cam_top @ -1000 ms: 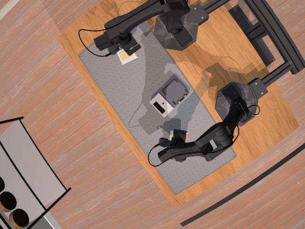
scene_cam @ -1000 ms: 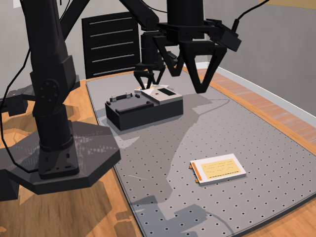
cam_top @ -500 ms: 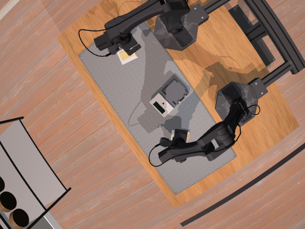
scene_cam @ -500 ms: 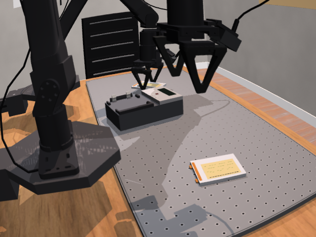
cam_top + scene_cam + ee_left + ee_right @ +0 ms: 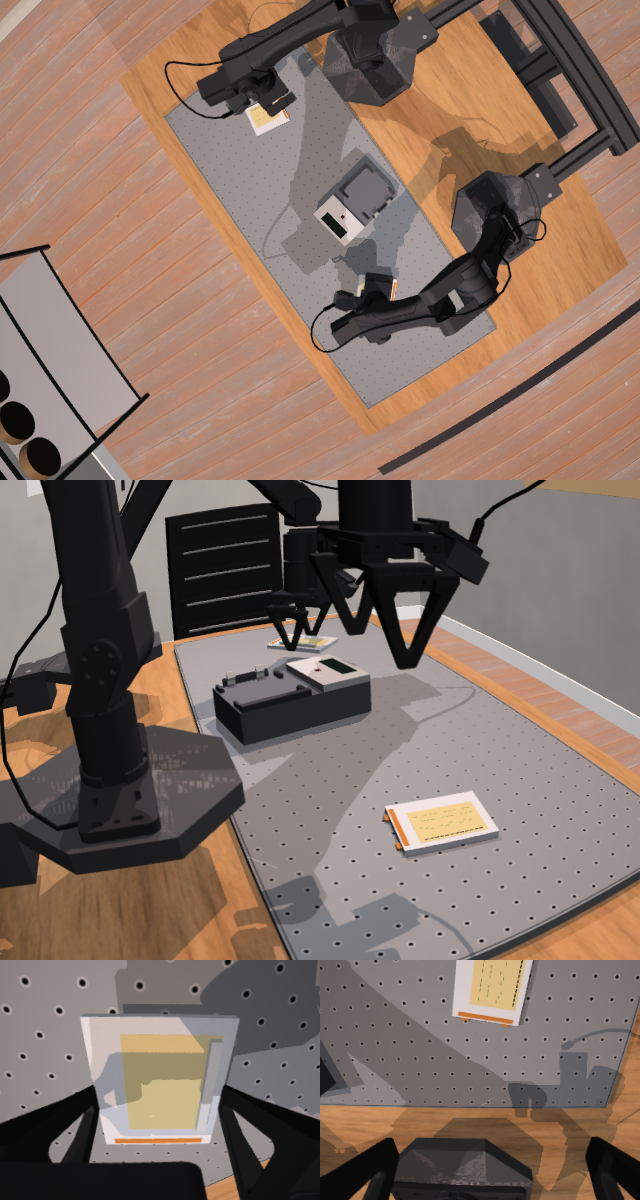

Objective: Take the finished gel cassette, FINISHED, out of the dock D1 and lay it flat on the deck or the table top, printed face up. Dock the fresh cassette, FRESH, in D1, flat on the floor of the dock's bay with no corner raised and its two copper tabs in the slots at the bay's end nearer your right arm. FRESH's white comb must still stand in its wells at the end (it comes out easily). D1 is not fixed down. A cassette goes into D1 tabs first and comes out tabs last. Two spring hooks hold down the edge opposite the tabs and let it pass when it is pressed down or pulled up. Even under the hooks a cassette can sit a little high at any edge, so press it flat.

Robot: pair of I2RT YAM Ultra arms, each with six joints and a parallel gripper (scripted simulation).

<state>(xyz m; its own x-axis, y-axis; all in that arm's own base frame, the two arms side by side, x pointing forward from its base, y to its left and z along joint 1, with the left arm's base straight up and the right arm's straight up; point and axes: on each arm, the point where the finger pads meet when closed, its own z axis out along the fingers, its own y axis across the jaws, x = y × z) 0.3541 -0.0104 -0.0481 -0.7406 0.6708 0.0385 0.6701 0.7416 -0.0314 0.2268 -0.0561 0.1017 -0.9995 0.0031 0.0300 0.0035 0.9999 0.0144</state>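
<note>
my left gripper [image 5: 379,302] [image 5: 301,641] [image 5: 159,1092] is clamped on the fresh cassette [image 5: 361,285] [image 5: 315,642] [image 5: 160,1090], one finger at each long side, the jaws standing wide across its width. the cassette is roughly level and appears to be just off the perforated deck [image 5: 222,160] [image 5: 516,769] [image 5: 40,1060] [image 5: 600,1005]. its white comb [image 5: 210,1085] lies along one side of the yellow window, and its orange strip [image 5: 394,289] [image 5: 158,1140] is at the end nearer the arm bases. my right gripper [image 5: 266,100] [image 5: 381,650] [image 5: 490,1148] is released, fingers fully spread, and hangs above the deck, apart from every part. near it, the finished cassette [image 5: 258,126] [image 5: 442,823] [image 5: 492,990] lies flat on the deck, printed face up, copper tabs directed toward the table side that carries the arm bases. between the two cassettes stands dock d1 [image 5: 369,191] [image 5: 305,712] [image 5: 326,1077], its bay floor exposed and its pale display panel [image 5: 351,214] [image 5: 310,672] on the side toward my left gripper. the deck rests on the wooden table top [image 5: 584,248] [image 5: 129,908] [image 5: 350,1125].
</note>
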